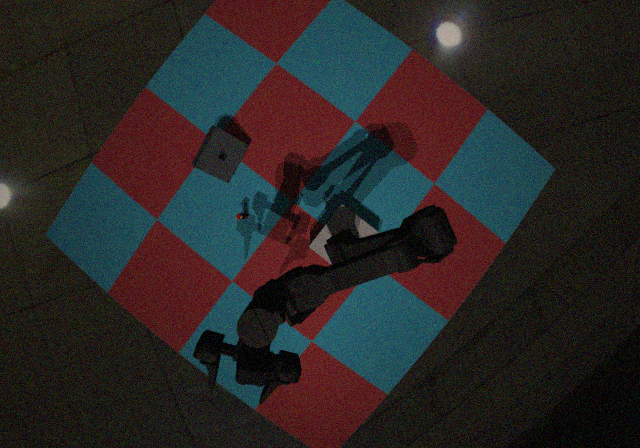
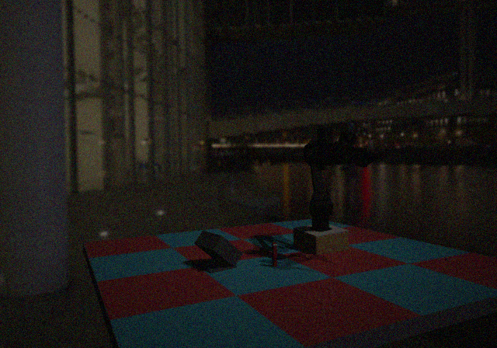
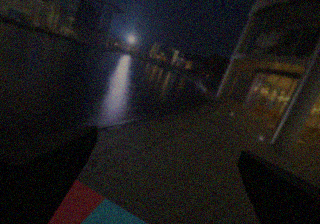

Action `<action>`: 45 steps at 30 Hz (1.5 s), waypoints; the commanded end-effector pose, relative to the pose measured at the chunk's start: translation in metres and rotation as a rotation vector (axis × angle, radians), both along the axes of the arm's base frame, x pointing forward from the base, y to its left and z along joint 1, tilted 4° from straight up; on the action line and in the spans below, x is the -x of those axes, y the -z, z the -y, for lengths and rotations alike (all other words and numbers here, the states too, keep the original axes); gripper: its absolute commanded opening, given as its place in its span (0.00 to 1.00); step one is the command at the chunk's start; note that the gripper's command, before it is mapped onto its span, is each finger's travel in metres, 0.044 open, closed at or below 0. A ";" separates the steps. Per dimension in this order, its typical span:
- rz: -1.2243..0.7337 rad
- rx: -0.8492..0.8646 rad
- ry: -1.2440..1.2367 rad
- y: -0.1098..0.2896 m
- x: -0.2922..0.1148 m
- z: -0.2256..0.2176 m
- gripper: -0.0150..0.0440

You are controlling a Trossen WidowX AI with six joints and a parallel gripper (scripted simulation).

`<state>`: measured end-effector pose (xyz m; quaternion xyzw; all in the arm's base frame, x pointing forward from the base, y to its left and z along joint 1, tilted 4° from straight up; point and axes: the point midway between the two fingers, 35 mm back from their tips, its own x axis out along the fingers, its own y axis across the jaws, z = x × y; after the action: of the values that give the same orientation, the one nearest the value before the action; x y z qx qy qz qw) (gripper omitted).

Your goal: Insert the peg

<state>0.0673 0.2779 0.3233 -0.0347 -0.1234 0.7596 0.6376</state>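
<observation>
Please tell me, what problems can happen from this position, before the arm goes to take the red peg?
1. The open, empty gripper hangs near the checkered mat's edge, far from the red peg; a long sweep could tip the thin upright peg.
2. The wrist view shows neither peg nor sloped panel, so the approach is poorly guided.
3. The peg stands close to the panel, so wide fingers may bump it.
</observation>
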 end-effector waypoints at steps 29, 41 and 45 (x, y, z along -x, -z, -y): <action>-0.733 0.525 0.685 0.108 -0.177 0.013 1.00; -0.992 0.692 0.951 0.154 -0.219 0.055 1.00; -1.075 0.746 1.041 0.169 -0.229 0.071 1.00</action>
<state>0.2850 0.2228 0.1662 0.0625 0.4540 0.3245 0.8274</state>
